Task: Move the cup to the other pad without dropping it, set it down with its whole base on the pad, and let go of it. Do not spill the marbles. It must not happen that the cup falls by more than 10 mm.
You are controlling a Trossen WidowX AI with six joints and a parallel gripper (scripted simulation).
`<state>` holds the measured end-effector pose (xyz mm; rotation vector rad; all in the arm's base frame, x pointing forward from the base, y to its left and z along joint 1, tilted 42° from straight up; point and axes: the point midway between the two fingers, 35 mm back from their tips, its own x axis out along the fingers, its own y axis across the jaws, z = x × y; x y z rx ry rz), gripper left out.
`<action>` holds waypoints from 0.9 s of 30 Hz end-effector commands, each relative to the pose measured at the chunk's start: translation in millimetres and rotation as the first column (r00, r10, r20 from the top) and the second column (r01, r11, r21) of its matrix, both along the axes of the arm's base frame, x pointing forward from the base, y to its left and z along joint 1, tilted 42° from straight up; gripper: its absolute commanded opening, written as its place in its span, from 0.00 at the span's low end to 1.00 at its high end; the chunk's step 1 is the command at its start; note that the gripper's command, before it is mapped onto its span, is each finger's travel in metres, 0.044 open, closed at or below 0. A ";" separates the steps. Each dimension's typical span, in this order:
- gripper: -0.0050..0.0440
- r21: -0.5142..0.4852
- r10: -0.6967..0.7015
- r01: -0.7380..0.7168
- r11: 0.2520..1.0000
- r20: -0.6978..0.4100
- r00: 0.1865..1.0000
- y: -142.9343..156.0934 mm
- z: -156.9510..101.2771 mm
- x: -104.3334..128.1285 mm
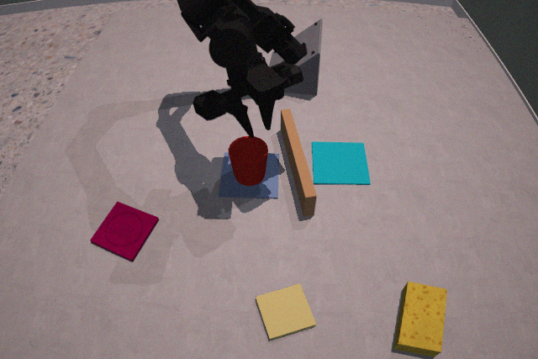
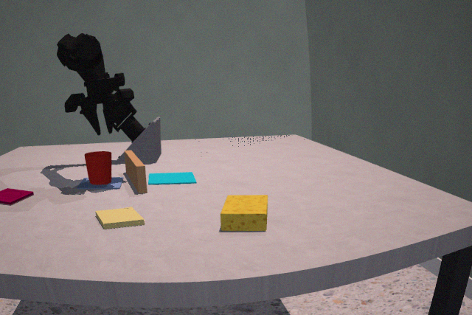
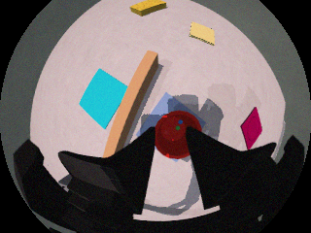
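Overhead, half-open empty gripper (image 2: 102,130) above cup (image 2: 98,167), wooden bar (image 2: 136,171) just beside.

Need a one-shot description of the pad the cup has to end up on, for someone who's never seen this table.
Start at the upright orange-tan wooden bar near the middle of the table. The red cup on its blue-grey pad stands on one side of the bar; the target lies flat on the other. It is the bright cyan square pad, the only cyan thing there and bare on top.
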<state>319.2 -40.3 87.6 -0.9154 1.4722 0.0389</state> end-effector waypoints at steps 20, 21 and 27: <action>0.40 -0.153 0.124 -0.216 0.964 -0.461 0.879 -11.2 -10.2 -21.7; 0.40 -0.153 0.124 -0.216 0.964 -0.461 0.879 -12.1 -11.2 -21.7; 0.40 -0.152 0.125 -0.216 0.964 -0.461 0.879 -18.5 -18.7 -21.9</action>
